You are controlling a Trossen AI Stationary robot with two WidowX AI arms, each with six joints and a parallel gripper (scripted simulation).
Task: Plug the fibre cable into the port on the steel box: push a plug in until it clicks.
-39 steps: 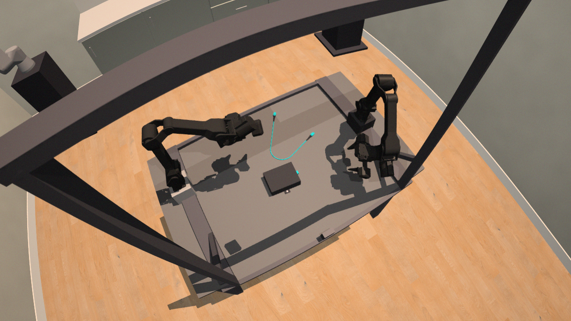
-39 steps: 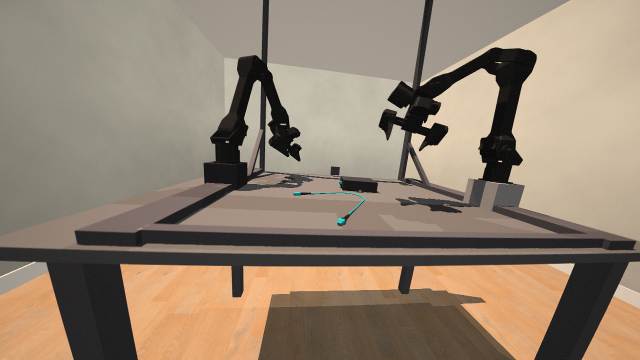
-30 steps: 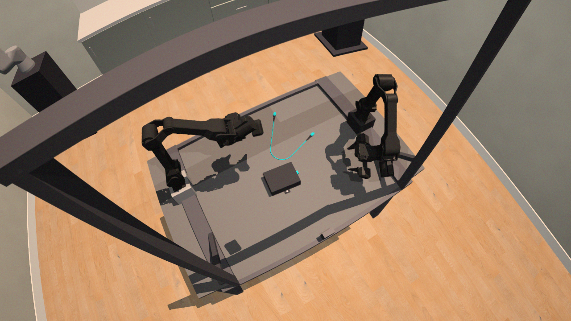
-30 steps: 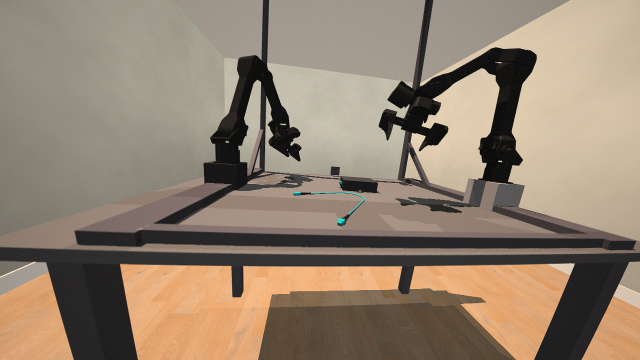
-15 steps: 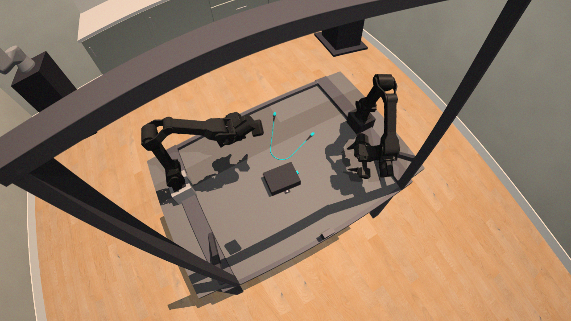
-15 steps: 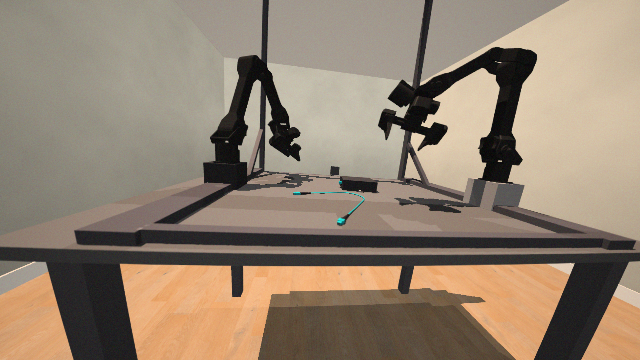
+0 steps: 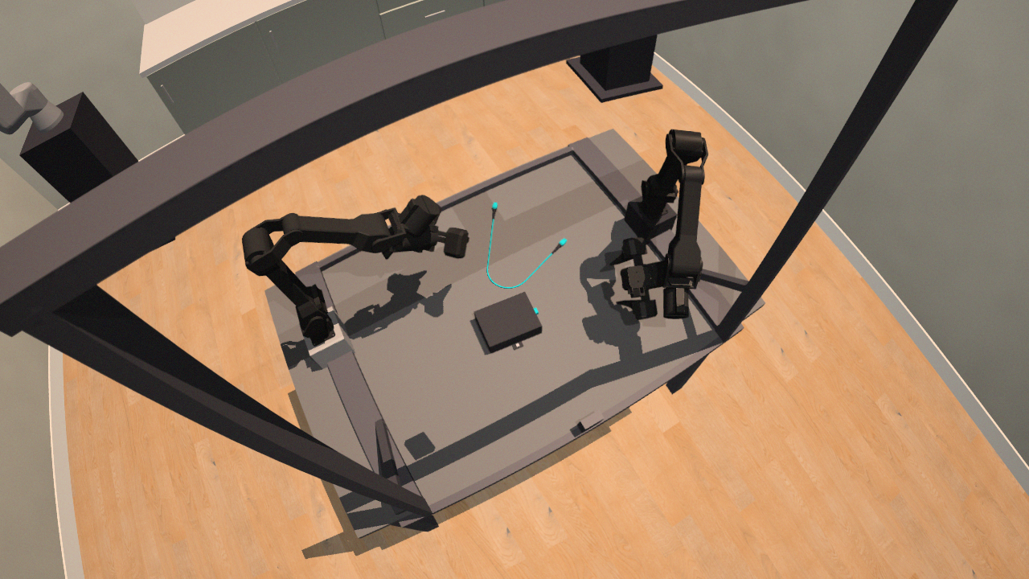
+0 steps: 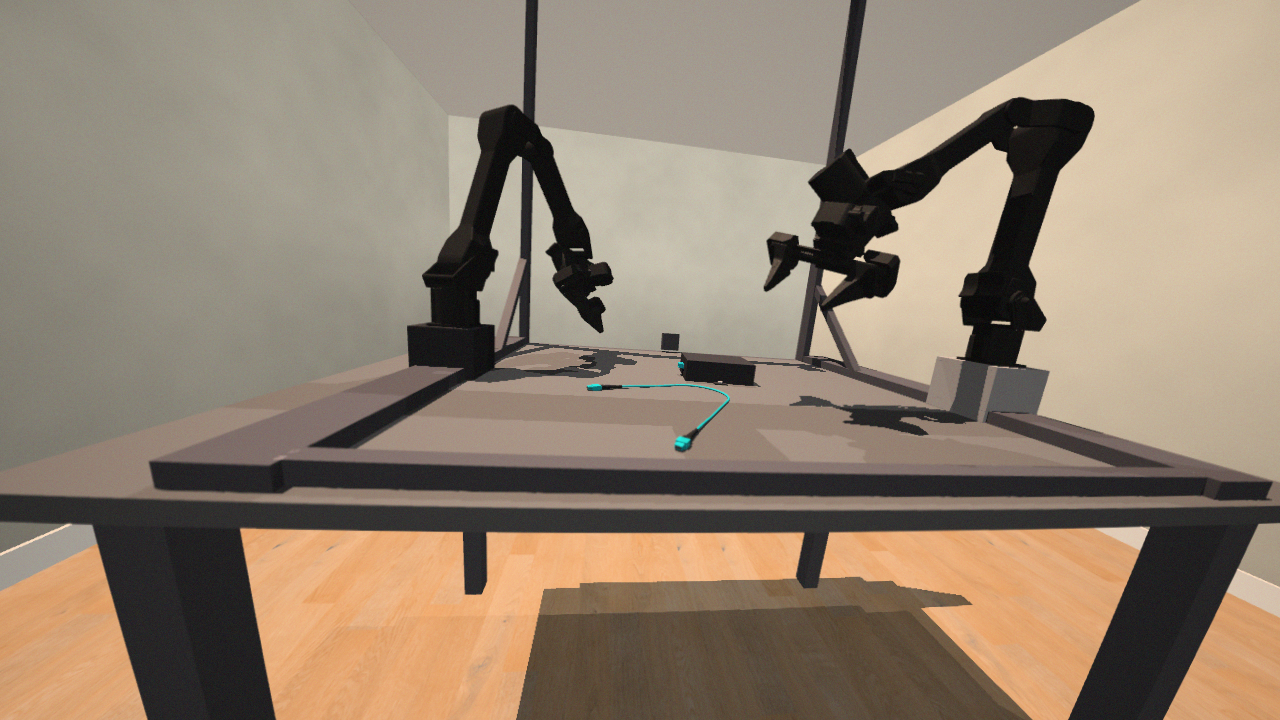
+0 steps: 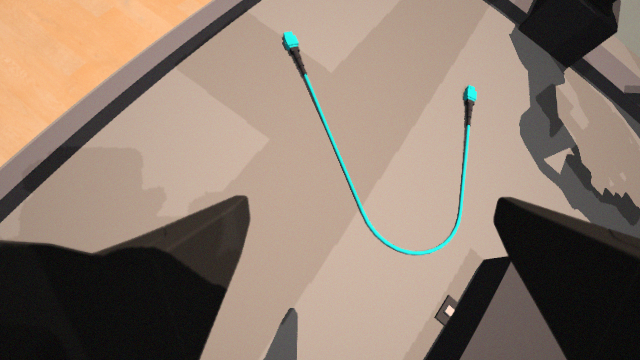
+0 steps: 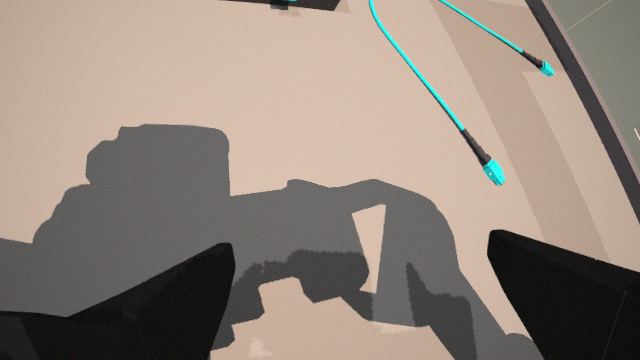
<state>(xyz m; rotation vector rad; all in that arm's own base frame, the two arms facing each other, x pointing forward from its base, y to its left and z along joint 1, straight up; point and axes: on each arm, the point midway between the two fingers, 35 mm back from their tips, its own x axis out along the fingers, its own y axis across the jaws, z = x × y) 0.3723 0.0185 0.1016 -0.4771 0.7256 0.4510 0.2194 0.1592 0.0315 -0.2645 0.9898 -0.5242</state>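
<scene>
The left gripper (image 7: pixel 432 241) (image 8: pixel 796 297) (image 9: pixel 372 208) and right gripper (image 7: pixel 616 282) (image 8: pixel 595 322) (image 10: pixel 361 250) both have their fingers wide apart, holding nothing. The fibre cable (image 7: pixel 509 287) (image 8: pixel 727 396) (image 9: pixel 417 253) (image 10: pixel 425 82) lies on the table (image 7: pixel 445 403) (image 8: pixel 501 429), its bend between the left fingertips as that wrist camera sees them, both plugs beyond. The top view shows the steel box's (image 7: pixel 507 320) (image 8: pixel 717 368) (image 9: pixel 512 320) teal port (image 7: pixel 535 310) (image 8: pixel 681 365); the left wrist view, with one finger partly covering the box, does not.
</scene>
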